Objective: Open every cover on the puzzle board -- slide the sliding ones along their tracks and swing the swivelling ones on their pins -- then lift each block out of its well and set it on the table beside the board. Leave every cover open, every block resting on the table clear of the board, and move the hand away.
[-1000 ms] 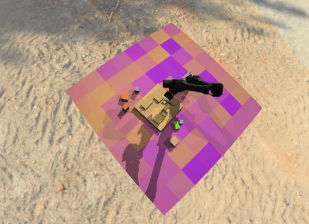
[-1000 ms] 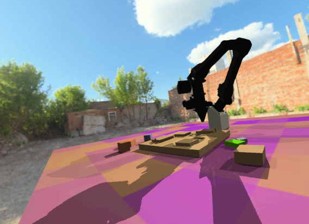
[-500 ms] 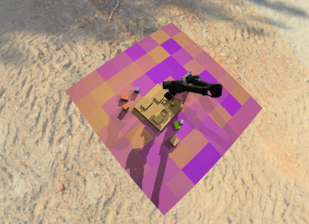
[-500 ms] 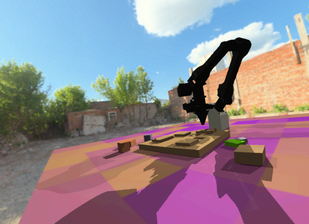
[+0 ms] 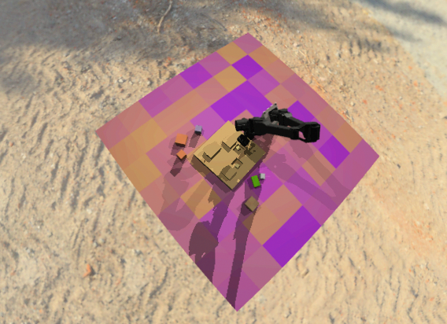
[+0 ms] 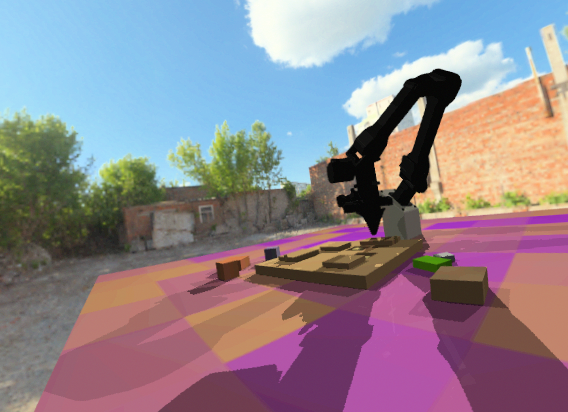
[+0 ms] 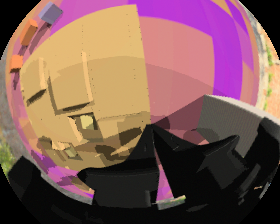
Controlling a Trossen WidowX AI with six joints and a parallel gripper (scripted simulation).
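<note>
The tan puzzle board (image 5: 219,130) (image 6: 310,276) (image 7: 113,42) carries raised tan covers, one a flat plate (image 5: 212,151) near its left edge. A square well (image 5: 238,147) (image 7: 86,121) shows open, with a pale yellow patch inside; block or lit floor, I cannot tell. Two orange blocks (image 5: 181,140) (image 6: 228,269) (image 7: 28,32) and a grey-purple block (image 5: 198,130) (image 6: 271,253) (image 7: 51,13) rest left of the board. A green block (image 5: 256,181) (image 6: 432,263), a light grey block (image 5: 262,176) (image 6: 444,256) and a brown block (image 5: 251,204) (image 6: 458,285) rest on its other side. My gripper (image 6: 374,233) (image 7: 150,127) is shut and empty, just above the board's base-side part.
The arm's pale base (image 6: 402,222) stands behind the board on the purple and orange checkered table (image 5: 291,241) (image 6: 300,381). The arm arches over from there. Its shadow and the gripper's body darken or hide part of the board.
</note>
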